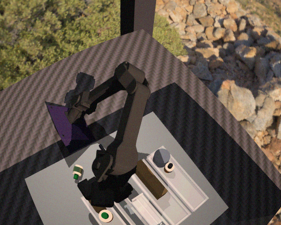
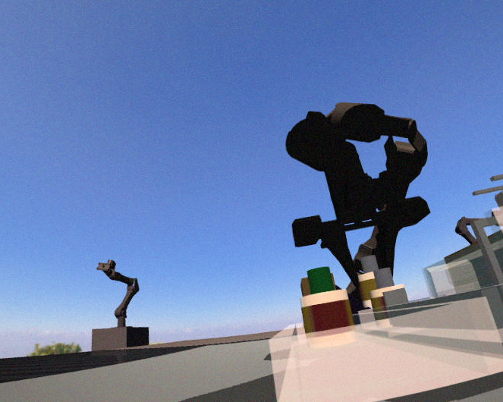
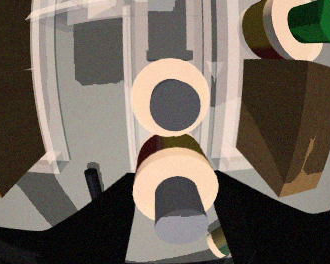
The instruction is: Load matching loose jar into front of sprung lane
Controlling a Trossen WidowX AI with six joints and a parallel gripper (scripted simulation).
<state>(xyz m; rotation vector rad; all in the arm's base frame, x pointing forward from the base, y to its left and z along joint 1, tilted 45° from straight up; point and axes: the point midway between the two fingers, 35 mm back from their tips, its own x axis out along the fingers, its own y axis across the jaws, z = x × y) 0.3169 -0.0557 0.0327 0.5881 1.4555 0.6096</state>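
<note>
My gripper point(image 2: 375, 280) point(image 3: 173, 179) is shut on a grey-capped jar point(image 2: 366, 286) point(image 3: 174, 162), held upright at the front end of the sprung lane. A matching grey-capped jar point(image 2: 378, 298) point(image 3: 139, 100) stands in the lane point(image 3: 130, 125) just behind it, in front of the dark pusher plate point(image 3: 169, 55). The held jar looks slightly higher than the lane jar in the exterior view. Its base and the low front stop are hidden, and I cannot tell whether the jars touch. In the top view the arm hides both jars.
A green-capped jar point(image 1: 105, 215) point(image 2: 327, 311) point(image 3: 294, 30) and a brown block point(image 3: 274, 115) occupy one neighbouring lane. Another brown block point(image 1: 151, 179) point(image 3: 9, 90) is on the other side. A green-capped jar point(image 1: 77, 170) lies loose. A dark-capped jar point(image 1: 169, 167) and grey cylinder point(image 1: 161, 157) stand farther off.
</note>
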